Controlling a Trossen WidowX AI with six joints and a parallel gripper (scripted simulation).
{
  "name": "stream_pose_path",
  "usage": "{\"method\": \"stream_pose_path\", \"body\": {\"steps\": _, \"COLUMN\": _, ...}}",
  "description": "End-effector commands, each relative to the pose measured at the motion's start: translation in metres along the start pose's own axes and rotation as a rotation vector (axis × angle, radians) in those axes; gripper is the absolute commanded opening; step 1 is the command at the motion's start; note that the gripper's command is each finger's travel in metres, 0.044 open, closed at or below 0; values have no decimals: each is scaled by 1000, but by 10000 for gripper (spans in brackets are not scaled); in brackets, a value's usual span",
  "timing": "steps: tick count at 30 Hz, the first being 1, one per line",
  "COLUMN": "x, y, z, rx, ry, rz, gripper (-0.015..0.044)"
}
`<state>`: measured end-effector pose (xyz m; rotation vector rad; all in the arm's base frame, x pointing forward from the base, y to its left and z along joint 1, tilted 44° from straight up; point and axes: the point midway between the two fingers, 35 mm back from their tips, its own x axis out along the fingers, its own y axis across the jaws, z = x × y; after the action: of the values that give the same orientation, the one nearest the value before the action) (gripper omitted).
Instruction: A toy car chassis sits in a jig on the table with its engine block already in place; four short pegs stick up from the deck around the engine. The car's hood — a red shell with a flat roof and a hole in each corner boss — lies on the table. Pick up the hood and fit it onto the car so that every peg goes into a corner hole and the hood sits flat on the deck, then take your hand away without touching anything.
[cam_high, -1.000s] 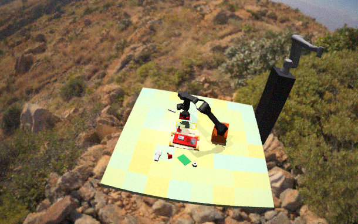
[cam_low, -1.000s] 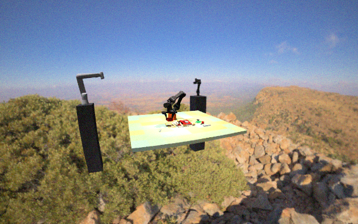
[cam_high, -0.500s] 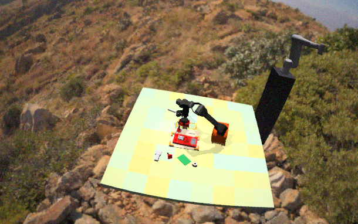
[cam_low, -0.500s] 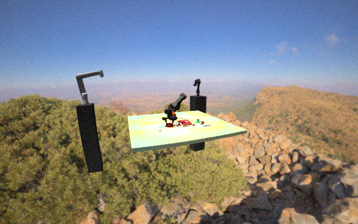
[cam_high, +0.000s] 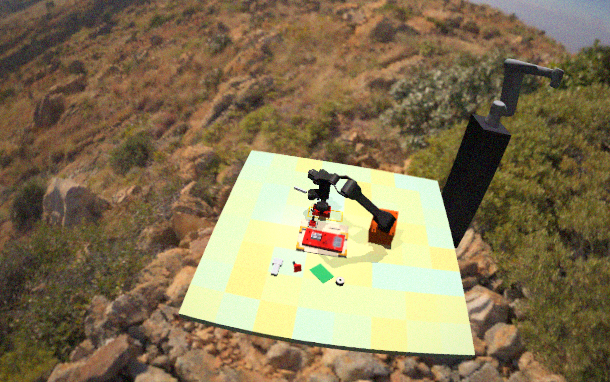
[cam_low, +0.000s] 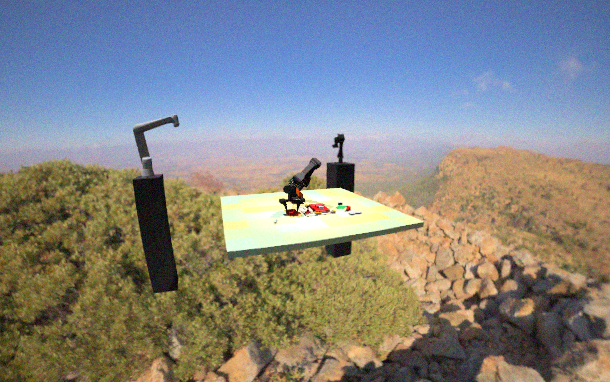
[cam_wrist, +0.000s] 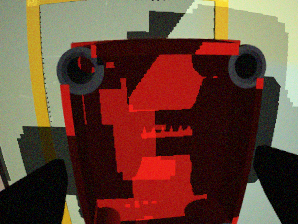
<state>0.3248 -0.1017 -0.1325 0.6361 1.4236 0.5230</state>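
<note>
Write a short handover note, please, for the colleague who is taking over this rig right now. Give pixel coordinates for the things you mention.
Gripper (cam_high: 321, 208) (cam_low: 292, 209) (cam_wrist: 165, 165): open, its fingers on either side of the hood (cam_high: 324, 213) (cam_low: 292, 213) (cam_wrist: 170, 85).
Hood: low over the yellow outline (cam_high: 342, 216) (cam_wrist: 35, 65), beside the jig (cam_high: 299, 246); whether it lies flat, I cannot tell.
Chassis (cam_high: 325, 241) (cam_low: 316, 207): in the jig.
Done: no fitting; the hood is off the car.
Left: grip the hood, seat it over all four pegs, withdraw without contact.

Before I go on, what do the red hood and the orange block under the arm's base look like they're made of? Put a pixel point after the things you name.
The red shell hood (cam_high: 318, 213) (cam_low: 292, 212) (cam_wrist: 172, 82): probably hard, smooth plastic, given its even colour and crisp edges. The orange box-shaped block (cam_high: 380, 237): perhaps painted or plastic, flat-coloured with no visible grain; its core material can't be told.
</note>
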Motion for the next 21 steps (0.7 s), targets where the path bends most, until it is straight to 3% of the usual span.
{"method": "stream_pose_path", "body": {"steps": 1, "x": -1, "y": 0, "z": 0, "rx": -2, "ry": -2, "rz": -1, "gripper": 440}}
{"method": "stream_pose_path", "body": {"steps": 12, "x": -79, "y": -1, "z": -2, "rx": 0, "ry": -17, "rz": 3, "gripper": 440}}
{"method": "stream_pose_path", "body": {"steps": 21, "x": -71, "y": -3, "z": -3, "rx": 14, "ry": -16, "rz": 9, "gripper": 440}}
